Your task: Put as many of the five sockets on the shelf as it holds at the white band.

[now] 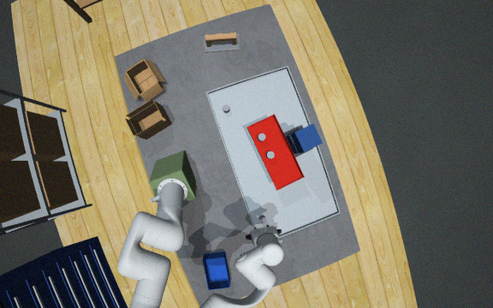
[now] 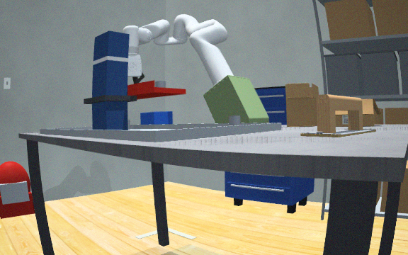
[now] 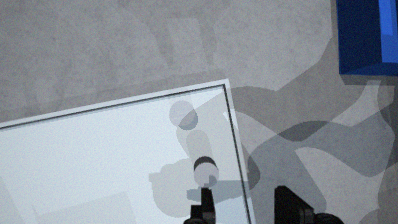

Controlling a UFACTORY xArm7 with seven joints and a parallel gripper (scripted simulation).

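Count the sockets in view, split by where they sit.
Sockets on the red shelf: 2
Sockets on the pale tray: 2
Total in view: 4
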